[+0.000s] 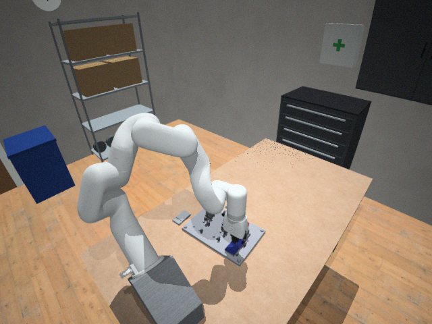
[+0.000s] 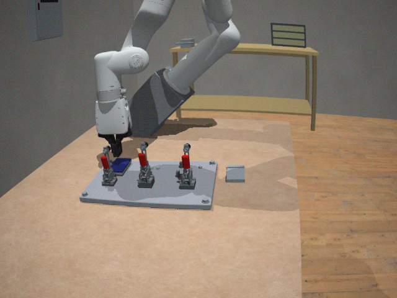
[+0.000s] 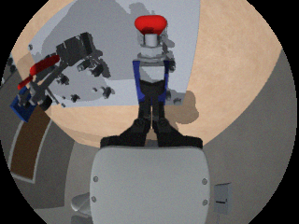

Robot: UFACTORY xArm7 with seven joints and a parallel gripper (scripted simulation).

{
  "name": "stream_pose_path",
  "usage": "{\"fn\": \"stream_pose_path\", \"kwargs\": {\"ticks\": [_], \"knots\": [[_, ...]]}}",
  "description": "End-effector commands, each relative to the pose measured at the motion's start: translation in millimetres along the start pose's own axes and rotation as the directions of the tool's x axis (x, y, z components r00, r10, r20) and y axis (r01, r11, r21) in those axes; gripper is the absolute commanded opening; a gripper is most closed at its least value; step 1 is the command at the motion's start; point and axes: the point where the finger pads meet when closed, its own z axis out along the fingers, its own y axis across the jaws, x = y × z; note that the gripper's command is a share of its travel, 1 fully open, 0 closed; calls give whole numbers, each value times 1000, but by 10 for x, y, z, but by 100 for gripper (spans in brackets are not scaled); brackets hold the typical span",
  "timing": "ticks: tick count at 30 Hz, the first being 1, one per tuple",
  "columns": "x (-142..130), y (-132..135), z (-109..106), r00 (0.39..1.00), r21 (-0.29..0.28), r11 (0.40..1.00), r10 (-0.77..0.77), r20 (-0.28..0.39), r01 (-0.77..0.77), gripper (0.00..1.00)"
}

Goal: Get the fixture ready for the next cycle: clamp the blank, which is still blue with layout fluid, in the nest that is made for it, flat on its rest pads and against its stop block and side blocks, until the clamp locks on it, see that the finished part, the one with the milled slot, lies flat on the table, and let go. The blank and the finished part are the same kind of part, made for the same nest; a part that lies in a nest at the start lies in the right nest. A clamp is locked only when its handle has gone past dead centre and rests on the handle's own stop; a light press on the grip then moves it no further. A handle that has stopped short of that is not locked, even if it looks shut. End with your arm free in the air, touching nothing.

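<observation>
From the exterior view, farthest left stands the gripper (image 2: 115, 149), its fingers pinched fully together with nothing between them, hanging just behind the upright red grip of the left clamp (image 2: 105, 162). The step in hand is probably pushing that handle over with the closed fingertips; to do it well the push should stay square on the grip and carry on until the handle passes dead centre and seats on its own stop, since a handle halted short only looks shut. The blank (image 2: 120, 166) lies in the left nest on the fixture plate (image 2: 160, 195), just right of that clamp: a small flat rectangular slab, deep blue on top, apparently level, though whether it touches its stop block and side blocks is too small to tell. Next come the middle clamp (image 2: 142, 159) and right clamp (image 2: 185, 161), both upright over bare nests. Farthest right, the grey finished part (image 2: 235, 173) lies flat on the table (image 2: 160, 250) just beside the plate.
</observation>
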Motion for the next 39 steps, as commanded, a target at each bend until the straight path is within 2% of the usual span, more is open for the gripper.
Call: {"fn": "stream_pose_path", "kwargs": {"ticks": [1, 8, 10, 19, 30, 39], "knots": [[-43, 15, -13, 1000, -4, 1000, 1, -3, -1, 0], [-345, 7, -12, 1000, -4, 1000, 1, -3, -1, 0], [-345, 7, -12, 1000, -4, 1000, 1, -3, -1, 0], [-759, -4, -10, 1000, -4, 1000, 1, -3, -1, 0], [-802, -5, 17, 1000, -4, 1000, 1, -3, -1, 0], [-801, -4, 293, 1000, -4, 1000, 1, -3, -1, 0]]}}
